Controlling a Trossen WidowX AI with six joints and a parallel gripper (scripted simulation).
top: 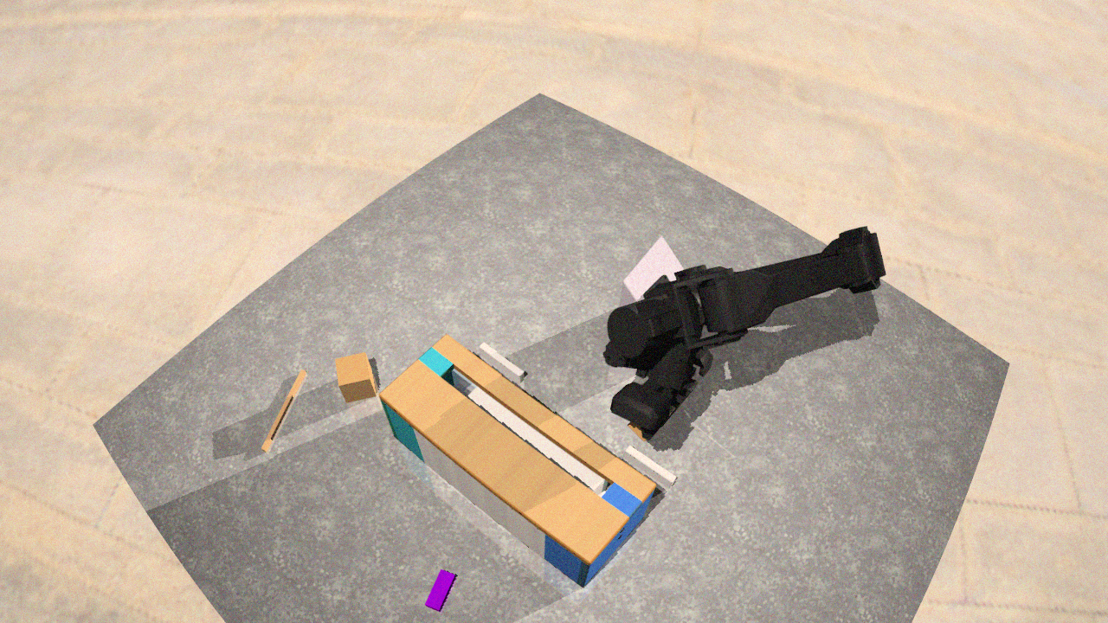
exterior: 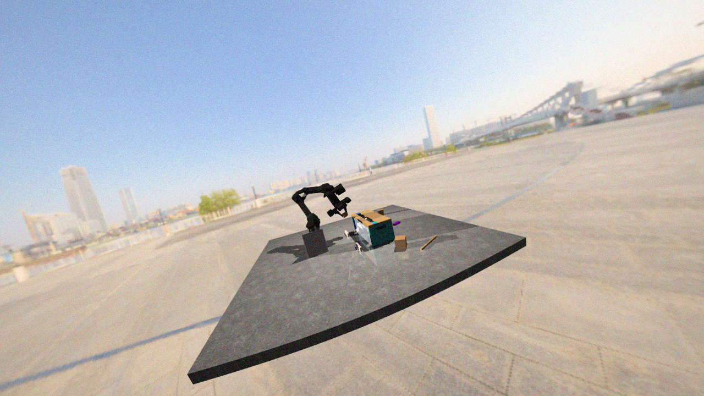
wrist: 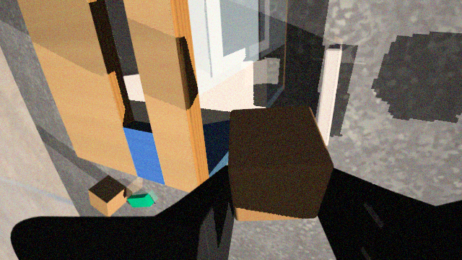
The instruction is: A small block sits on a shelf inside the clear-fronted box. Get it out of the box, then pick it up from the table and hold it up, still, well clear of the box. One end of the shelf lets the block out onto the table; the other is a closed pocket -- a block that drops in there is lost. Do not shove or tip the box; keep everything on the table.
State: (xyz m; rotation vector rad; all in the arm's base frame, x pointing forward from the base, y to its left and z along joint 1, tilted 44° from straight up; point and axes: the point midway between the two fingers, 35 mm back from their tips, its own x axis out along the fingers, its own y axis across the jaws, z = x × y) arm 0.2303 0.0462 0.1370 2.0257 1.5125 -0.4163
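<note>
My gripper (top: pixel 638 427) (wrist: pixel 270 172) is shut on the small wooden block (wrist: pixel 279 159). The block's near faces look dark brown in shade, with a light orange edge at the bottom; in the top view most of it is hidden under the gripper. It is held above the table, outside the box, on the clear-front side near the blue end. The box (top: pixel 479 433) (exterior: pixel 382 237) (wrist: pixel 76 97) stands upright, with a slotted wooden top, a teal end and a blue end. Pale surfaces show inside it.
White bars (top: pixel 503 361) (top: pixel 650 465) (wrist: pixel 330 90) lie before the box. A wooden cube (top: pixel 356 379) (exterior: pixel 400 243) and thin wooden piece (top: pixel 299 381) (exterior: pixel 428 242) are beyond the teal end. A purple brick (top: pixel 441 590) is behind. Another cube (wrist: pixel 99 202) and green piece (wrist: pixel 141 200) are past the blue end.
</note>
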